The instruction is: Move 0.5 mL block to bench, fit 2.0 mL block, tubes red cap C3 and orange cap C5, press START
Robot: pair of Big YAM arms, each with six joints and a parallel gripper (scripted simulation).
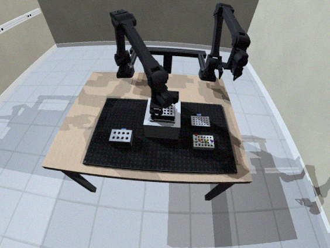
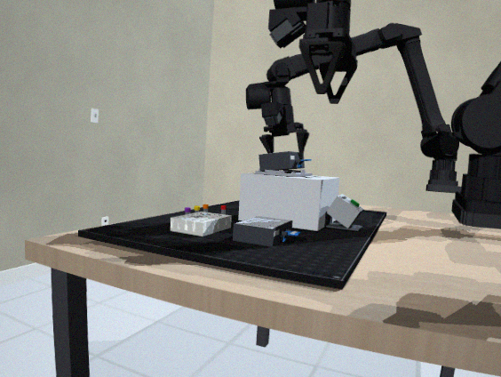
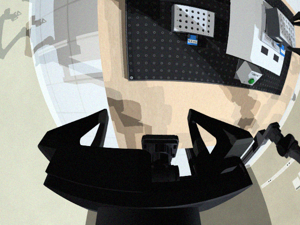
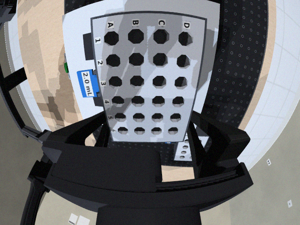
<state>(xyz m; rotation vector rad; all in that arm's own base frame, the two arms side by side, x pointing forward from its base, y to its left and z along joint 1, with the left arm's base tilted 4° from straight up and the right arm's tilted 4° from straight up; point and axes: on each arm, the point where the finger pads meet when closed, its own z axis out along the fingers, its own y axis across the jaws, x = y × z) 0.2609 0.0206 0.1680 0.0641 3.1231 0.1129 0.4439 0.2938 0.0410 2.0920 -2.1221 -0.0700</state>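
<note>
The right hand (image 1: 162, 114) (image 2: 286, 156) (image 3: 288, 35) (image 4: 147, 113) grasps the 2.0 mL block (image 1: 168, 111) (image 2: 277, 161) (image 3: 285, 25) (image 4: 147, 70) by its front and rear sides, atop the mixer (image 1: 162, 131) (image 2: 280, 200) (image 3: 242, 31) (image 4: 77, 48). Its long axis runs side to side along the mixer; its blue lever (image 2: 305, 160) (image 3: 282, 50) (image 4: 87, 83) points frontward, toward the arms' bases. Whether it is latched, I cannot tell.

The left hand (image 1: 227, 78) (image 2: 328, 97) (image 3: 147, 113) is released, fingers spread, in front and left of the mixer. Left of the mixer on the bench (image 1: 67, 140) (image 2: 178, 284) (image 3: 169, 97), the 0.5 mL block (image 1: 200, 121) (image 2: 253, 233) (image 3: 193, 20) lies flat, lever frontward. The rack (image 1: 203, 146) (image 2: 195, 224), farther back, holds 4 tubes, including red-capped (image 1: 196, 134) (image 2: 223, 208) and orange-capped (image 1: 200, 140) (image 2: 205, 207) ones.
</note>
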